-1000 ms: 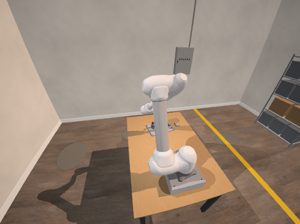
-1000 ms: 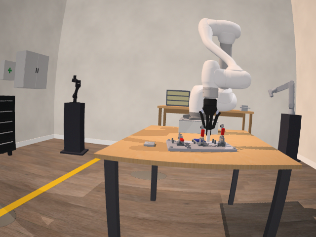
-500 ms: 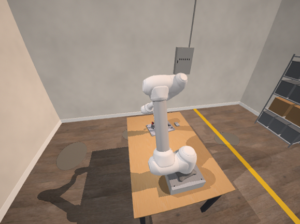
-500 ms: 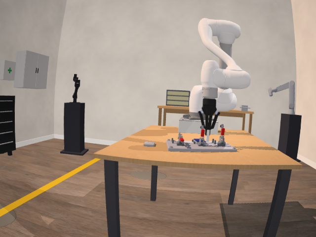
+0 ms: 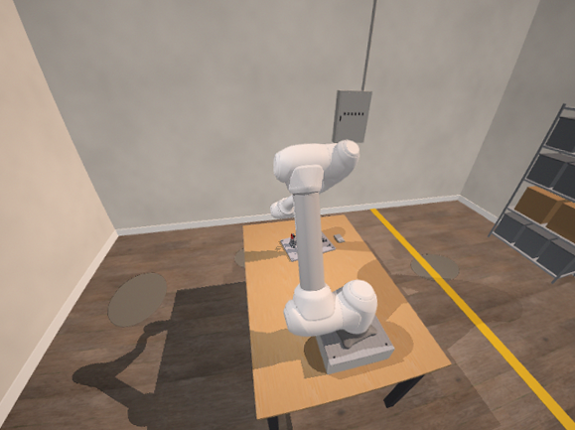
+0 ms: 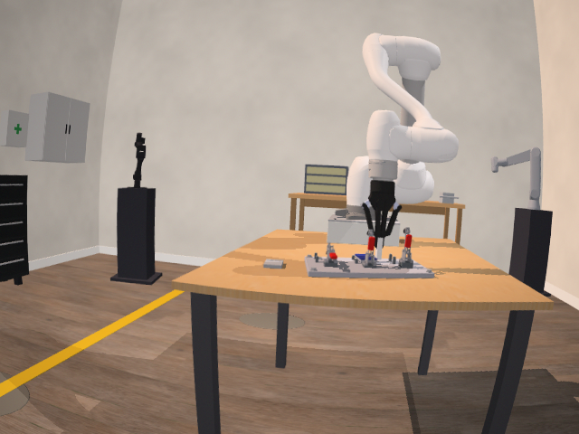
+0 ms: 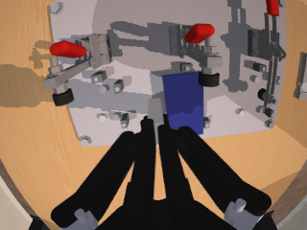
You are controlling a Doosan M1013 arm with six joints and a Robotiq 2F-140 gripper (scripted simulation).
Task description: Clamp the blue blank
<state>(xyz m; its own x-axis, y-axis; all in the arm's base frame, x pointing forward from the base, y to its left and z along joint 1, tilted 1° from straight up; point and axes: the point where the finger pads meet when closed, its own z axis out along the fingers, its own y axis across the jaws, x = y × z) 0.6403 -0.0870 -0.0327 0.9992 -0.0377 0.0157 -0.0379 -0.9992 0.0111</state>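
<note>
Lying in its nest, blue blank (image 7: 183, 102)

One wooden worktop (image 6: 280, 282) carries one grey fixture plate (image 7: 137, 10). On the plate stand three toggle clamps, each with a red handle: one at the left (image 7: 67, 49), one in the middle (image 7: 199, 33), one at the right (image 7: 271, 2). One blue blank (image 7: 184, 102) lies on the plate. One grey finished part (image 6: 273, 263) lies on the worktop, apart from the plate. One white robot arm (image 5: 312, 235) stands on one grey base block (image 5: 356, 354), with one black end effector (image 7: 157, 129).
</note>
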